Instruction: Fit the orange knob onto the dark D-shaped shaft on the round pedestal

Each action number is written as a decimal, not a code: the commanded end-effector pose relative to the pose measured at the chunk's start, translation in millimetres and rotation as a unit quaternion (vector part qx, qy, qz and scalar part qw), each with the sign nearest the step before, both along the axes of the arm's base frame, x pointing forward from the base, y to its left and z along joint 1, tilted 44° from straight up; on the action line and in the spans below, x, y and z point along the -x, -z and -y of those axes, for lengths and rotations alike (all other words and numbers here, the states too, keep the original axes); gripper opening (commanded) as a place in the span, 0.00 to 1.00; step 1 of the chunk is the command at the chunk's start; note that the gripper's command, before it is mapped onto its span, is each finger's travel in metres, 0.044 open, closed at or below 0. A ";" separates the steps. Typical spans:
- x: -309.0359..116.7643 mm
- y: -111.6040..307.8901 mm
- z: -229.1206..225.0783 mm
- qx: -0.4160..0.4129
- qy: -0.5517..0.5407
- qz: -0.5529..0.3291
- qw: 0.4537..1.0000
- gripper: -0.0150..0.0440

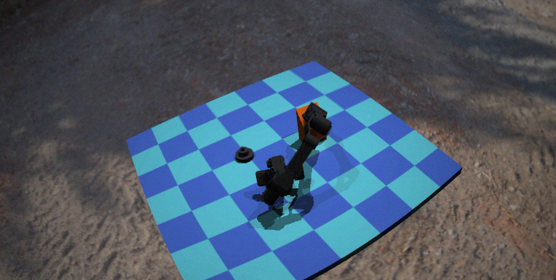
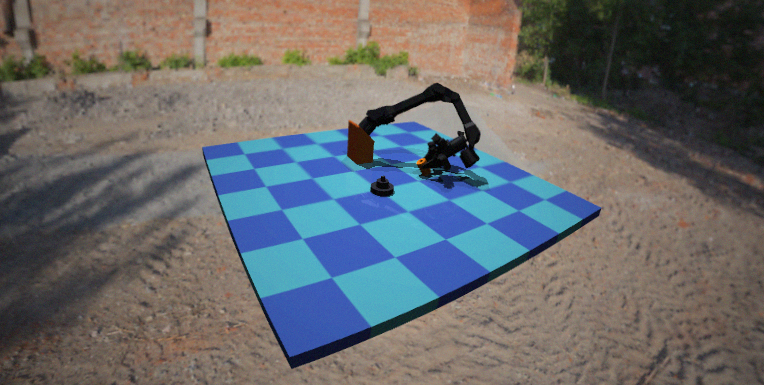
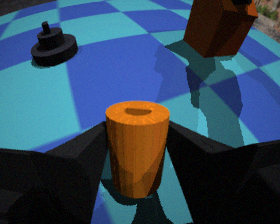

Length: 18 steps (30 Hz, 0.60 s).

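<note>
The orange knob [image 2: 421,162] [image 3: 137,160] is held between the two dark fingers of my gripper [image 2: 424,166] [image 3: 136,126], which is shut on it. The knob is hidden by the arm in the top view. My gripper slants, and the knob looks tilted with it. The D-shaped hole [image 3: 138,111] shows in the knob's top face; its flat side looks to be on the far side in the wrist view. The round dark pedestal [image 1: 244,157] [image 2: 382,190] [image 3: 54,52] stands apart from the knob, with the thin shaft [image 2: 382,178] [image 3: 45,25] upright on top. The shaft's flat side cannot be made out.
An orange block [image 1: 300,122] [image 2: 359,144] [image 3: 211,30] stands beside the arm's base, to the right of the pedestal in the wrist view. The blue and turquoise checkered board [image 1: 233,254] [image 2: 342,254] lies under everything, with arm shadows across it.
</note>
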<state>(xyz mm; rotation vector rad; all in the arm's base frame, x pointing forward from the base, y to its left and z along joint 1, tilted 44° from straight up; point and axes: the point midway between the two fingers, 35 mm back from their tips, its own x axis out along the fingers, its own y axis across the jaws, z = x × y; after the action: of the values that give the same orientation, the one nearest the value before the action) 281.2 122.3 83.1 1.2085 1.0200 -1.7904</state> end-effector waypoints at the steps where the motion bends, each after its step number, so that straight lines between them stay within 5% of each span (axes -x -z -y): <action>1: -1.9 -0.1 -1.4 0.031 -0.005 -0.014 0.999 0.56; 18: -7.0 -9.2 -9.0 0.049 -0.011 -0.016 0.999 0.56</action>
<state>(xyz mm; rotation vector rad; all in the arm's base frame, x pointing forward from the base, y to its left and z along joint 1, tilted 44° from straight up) 286.8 130.6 90.0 1.1005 0.9579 -1.8295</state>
